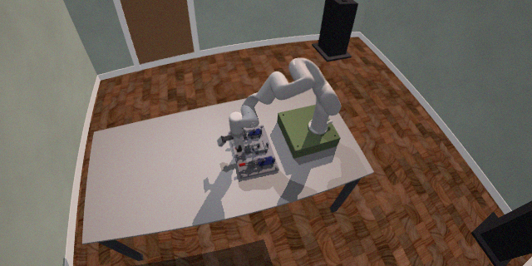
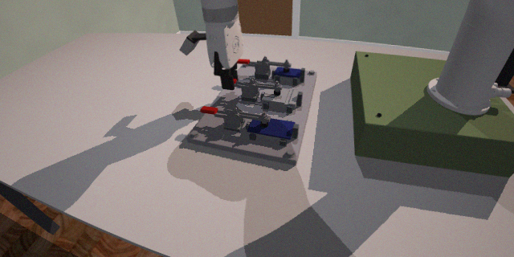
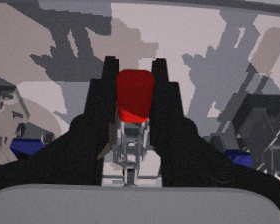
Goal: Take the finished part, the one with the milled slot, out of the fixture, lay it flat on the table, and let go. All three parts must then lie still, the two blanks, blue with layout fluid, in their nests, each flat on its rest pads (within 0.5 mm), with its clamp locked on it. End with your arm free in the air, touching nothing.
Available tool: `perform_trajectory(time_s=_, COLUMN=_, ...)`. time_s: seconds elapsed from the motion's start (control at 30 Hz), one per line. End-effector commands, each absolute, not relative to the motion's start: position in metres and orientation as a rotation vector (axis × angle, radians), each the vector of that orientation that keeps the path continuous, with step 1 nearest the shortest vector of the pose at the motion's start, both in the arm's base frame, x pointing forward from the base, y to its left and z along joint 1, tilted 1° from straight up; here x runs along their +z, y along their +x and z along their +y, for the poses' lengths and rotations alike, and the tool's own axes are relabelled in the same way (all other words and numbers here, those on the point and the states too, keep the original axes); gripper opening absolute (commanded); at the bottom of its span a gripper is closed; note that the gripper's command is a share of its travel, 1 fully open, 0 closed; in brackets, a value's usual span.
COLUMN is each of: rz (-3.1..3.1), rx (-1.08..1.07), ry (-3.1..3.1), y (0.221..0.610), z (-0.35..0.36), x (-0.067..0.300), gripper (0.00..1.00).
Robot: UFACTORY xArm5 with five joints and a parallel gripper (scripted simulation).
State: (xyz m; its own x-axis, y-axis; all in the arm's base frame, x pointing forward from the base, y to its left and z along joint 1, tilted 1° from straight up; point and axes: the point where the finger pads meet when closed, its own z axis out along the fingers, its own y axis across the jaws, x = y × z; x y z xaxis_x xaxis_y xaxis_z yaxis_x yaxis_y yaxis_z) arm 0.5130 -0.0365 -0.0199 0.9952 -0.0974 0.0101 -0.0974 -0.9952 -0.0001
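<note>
A grey fixture plate (image 2: 307,91) (image 1: 273,169) on the table holds three nests in a row, each with a toggle clamp. The far nest holds a blue blank (image 2: 287,73) (image 1: 254,133), and the near nest holds another blue blank (image 2: 271,128) (image 1: 266,160). The grey finished part (image 2: 281,104) (image 1: 259,146) sits in the middle nest. My gripper (image 2: 228,82) (image 1: 238,148) (image 3: 134,76) is at the plate's left side, shut on the red handle (image 3: 135,99) of the middle clamp. The near clamp's red handle (image 2: 209,109) and the far clamp's red handle (image 2: 242,61) stick out to the left.
The arm stands on a green base block (image 2: 385,100) (image 1: 297,126) right of the fixture. The white table (image 2: 100,76) (image 1: 158,166) stretches left and in front of the plate. A black pedestal (image 1: 337,25) with a small arm stands far back on the floor.
</note>
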Motion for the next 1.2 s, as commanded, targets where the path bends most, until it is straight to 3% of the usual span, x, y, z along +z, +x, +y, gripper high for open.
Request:
perform_trajectory(time_s=0.0, rz=-0.153, rx=0.022, ry=3.137, y=0.513, z=-0.036, x=-0.016, gripper=0.0)
perform_trajectory(time_s=1.17, rz=-0.153, rx=0.022, ry=3.138, y=0.493, z=-0.034, x=0.002, gripper=0.0)
